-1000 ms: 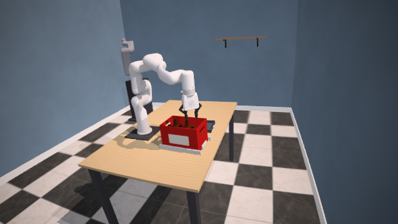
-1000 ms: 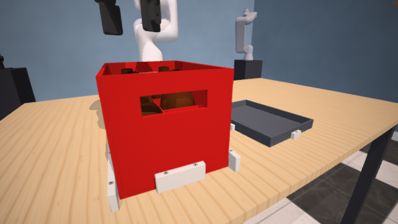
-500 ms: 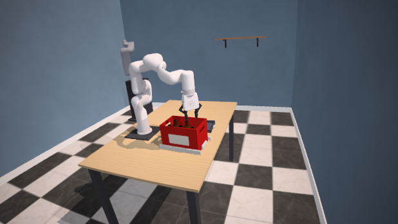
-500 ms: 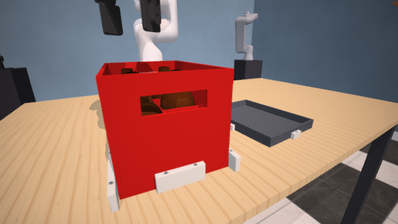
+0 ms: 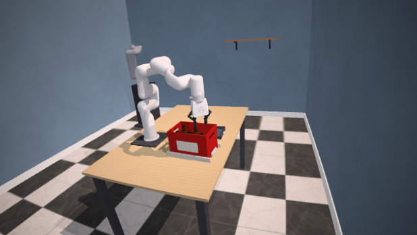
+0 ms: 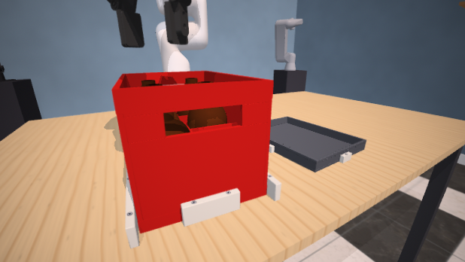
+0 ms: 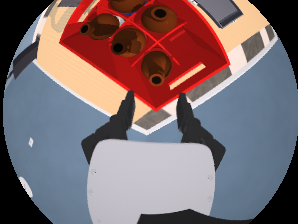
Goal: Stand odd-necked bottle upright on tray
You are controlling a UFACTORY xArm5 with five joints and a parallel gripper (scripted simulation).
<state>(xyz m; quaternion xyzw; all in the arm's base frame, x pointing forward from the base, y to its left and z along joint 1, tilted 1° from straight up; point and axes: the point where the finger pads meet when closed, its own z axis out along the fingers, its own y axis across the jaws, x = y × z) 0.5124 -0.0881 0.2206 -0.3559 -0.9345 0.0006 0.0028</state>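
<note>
Exterior view, left to right. The gripper (image 5: 200,123) (image 6: 155,43) (image 7: 156,99) is hanging above the crate, its fingers spread with nothing between them. The crate (image 5: 206,145) (image 6: 203,162) (image 7: 145,96) is standing level on the table (image 5: 152,169) (image 6: 83,181) (image 7: 75,70), white blocks (image 6: 211,207) sitting around its foot. Inside it, brown bottles are showing; the wrist view is giving five, one cut by the frame edge, each occupying its own part of the divided crate. The bottle nearest the gripper (image 7: 156,99) is standing in the corner compartment, mouth up. Which neck is the odd one, cannot tell; all five bottles are sitting in the crate. To the right, the dark tray (image 5: 220,132) (image 6: 316,166) (image 7: 226,20) is lying flat on the table, well apart from the gripper, a small white block (image 6: 345,157) touching its near side. The tray is holding no bottle.
</note>
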